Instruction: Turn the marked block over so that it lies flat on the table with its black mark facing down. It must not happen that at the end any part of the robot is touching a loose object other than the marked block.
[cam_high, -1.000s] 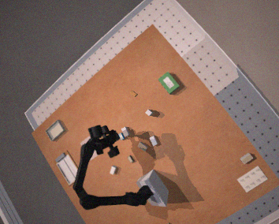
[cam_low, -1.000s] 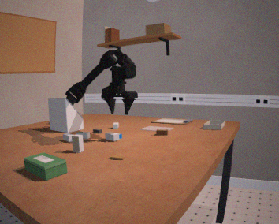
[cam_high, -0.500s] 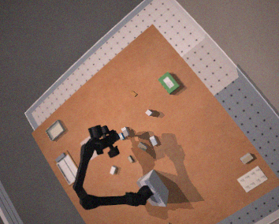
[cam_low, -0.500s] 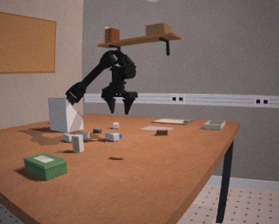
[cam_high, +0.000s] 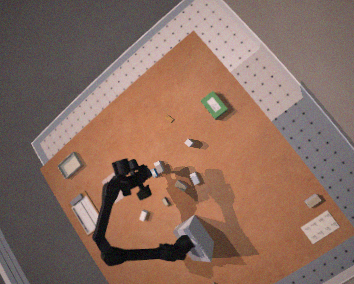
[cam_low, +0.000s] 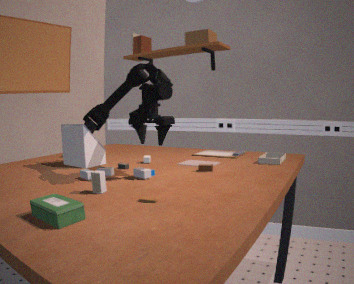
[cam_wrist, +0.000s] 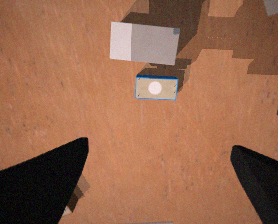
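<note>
A small block (cam_wrist: 156, 88) with a blue rim and a tan top face bearing a white dot lies flat on the table. It also shows in the top view (cam_high: 156, 171) and the exterior view (cam_low: 151, 173). No black mark shows on it. A white and grey block (cam_wrist: 145, 44) (cam_low: 141, 173) lies right beside it. A small block with a dark top (cam_low: 123, 166) (cam_high: 166, 201) lies nearer the arm's base. My gripper (cam_wrist: 159, 148) (cam_low: 151, 140) (cam_high: 149, 173) is open and empty. It hangs well above the table, just short of the blue-rimmed block.
The arm's white base (cam_high: 196, 238) (cam_low: 80, 146) stands near several small white and grey blocks (cam_high: 195, 178) (cam_low: 98, 181). A green box (cam_high: 215, 105) (cam_low: 56, 210), a shallow tray (cam_high: 70, 165) (cam_low: 272, 158) and flat sheets (cam_high: 85, 212) (cam_low: 215, 153) lie further off.
</note>
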